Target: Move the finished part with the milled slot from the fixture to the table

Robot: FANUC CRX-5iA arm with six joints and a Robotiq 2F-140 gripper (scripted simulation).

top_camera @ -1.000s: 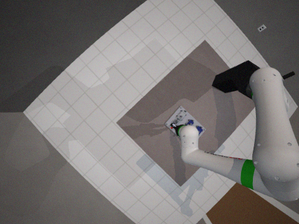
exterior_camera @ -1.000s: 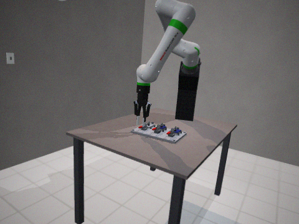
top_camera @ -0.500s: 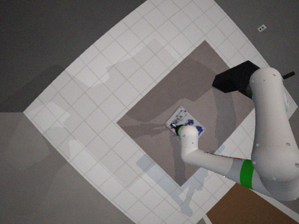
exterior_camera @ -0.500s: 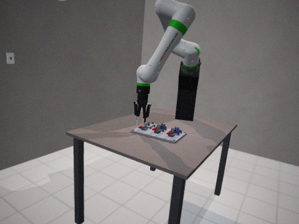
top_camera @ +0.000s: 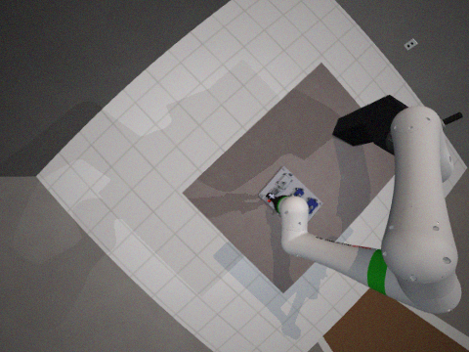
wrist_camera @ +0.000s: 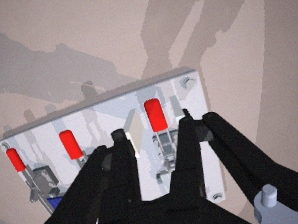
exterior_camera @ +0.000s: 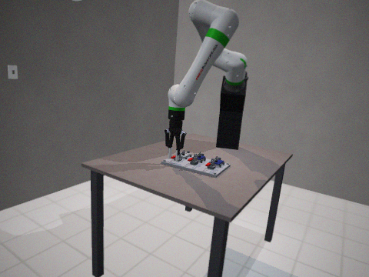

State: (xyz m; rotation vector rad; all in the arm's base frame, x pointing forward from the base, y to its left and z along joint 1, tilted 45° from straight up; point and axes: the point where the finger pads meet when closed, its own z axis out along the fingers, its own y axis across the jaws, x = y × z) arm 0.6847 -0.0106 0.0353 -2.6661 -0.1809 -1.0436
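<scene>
Top view: a pale grey rectangular fixture plate [top_camera: 284, 170] [exterior_camera: 194, 168] [wrist_camera: 107, 120] lies on the brownish rectangular bench [top_camera: 264, 147] [exterior_camera: 134, 165] [wrist_camera: 240, 45]. The white jointed arm with green bands [top_camera: 420, 196] [exterior_camera: 201, 63] reaches it from 4 o'clock; its black pedestal [top_camera: 366, 122] [exterior_camera: 231, 123] stands toward 2 o'clock of the plate. The finished part, a small pale grey metal piece [top_camera: 283, 180] [exterior_camera: 187, 155], sits on the fixture at 11 o'clock of the plate's centre (its slot is too small to make out). Of the two blue blanks, one [top_camera: 299, 193] [exterior_camera: 200, 158] is near the centre and the other [top_camera: 312, 204] [exterior_camera: 219, 161] at 4 o'clock.

Exterior view: the black two-fingered pincer [top_camera: 272, 197] [exterior_camera: 174, 155] [wrist_camera: 156, 112] points down at the plate's 9 o'clock end.

Wrist view: the pincer is partly spread and pinches nothing; its pale fingertips stand on either side of the rightmost red clamp handle [exterior_camera: 173, 157] [wrist_camera: 155, 115]. Two further red handles lie toward 9 o'clock, the middle one [exterior_camera: 191, 159] [wrist_camera: 71, 144] and the outermost [exterior_camera: 208, 165] [wrist_camera: 16, 160]. Whether the clamps are locked cannot be told.
</scene>
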